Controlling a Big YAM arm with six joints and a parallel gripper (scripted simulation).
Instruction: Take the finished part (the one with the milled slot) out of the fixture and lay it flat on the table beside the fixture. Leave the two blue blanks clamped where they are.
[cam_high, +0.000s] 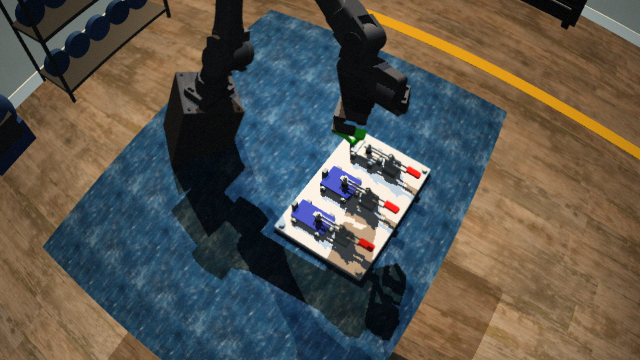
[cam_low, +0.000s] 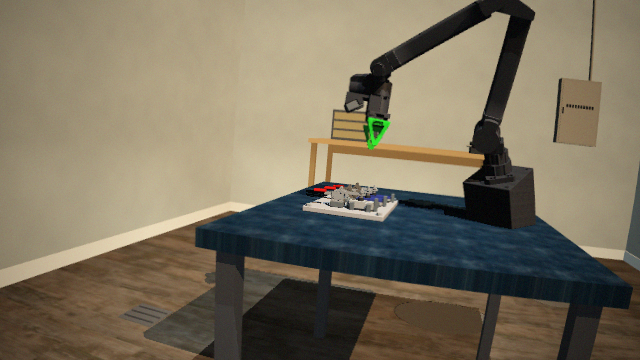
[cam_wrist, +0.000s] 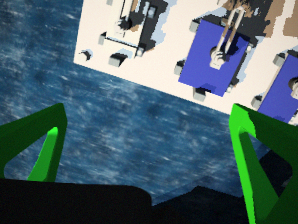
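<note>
The white fixture plate (cam_high: 320, 249) (cam_low: 340, 212) (cam_wrist: 160, 70) lies on the table and bears three clamp stations. The pale finished part (cam_high: 361, 151) (cam_wrist: 131, 36) sits in the end station, with a clamp arm over it; its slot cannot be made out. One blue blank (cam_high: 332, 181) (cam_wrist: 196, 64) sits in the middle station and another blue blank (cam_high: 304, 214) (cam_wrist: 279, 95) in the other end station, each under a clamp arm. My gripper (cam_high: 353, 139) (cam_low: 372, 144) (cam_wrist: 148, 112), with green fingers, is open and empty, high above the plate's edge near the finished part's station.
Red clamp handles (cam_high: 413, 172) (cam_high: 391, 206) (cam_high: 366, 244) lie along the plate's side away from the arm base. Metal locating posts stand around each part. The blue table top (cam_high: 280, 125) (cam_low: 450, 245) surrounds the plate. The arm's black base (cam_high: 202, 130) (cam_low: 500, 200) stands on it.
</note>
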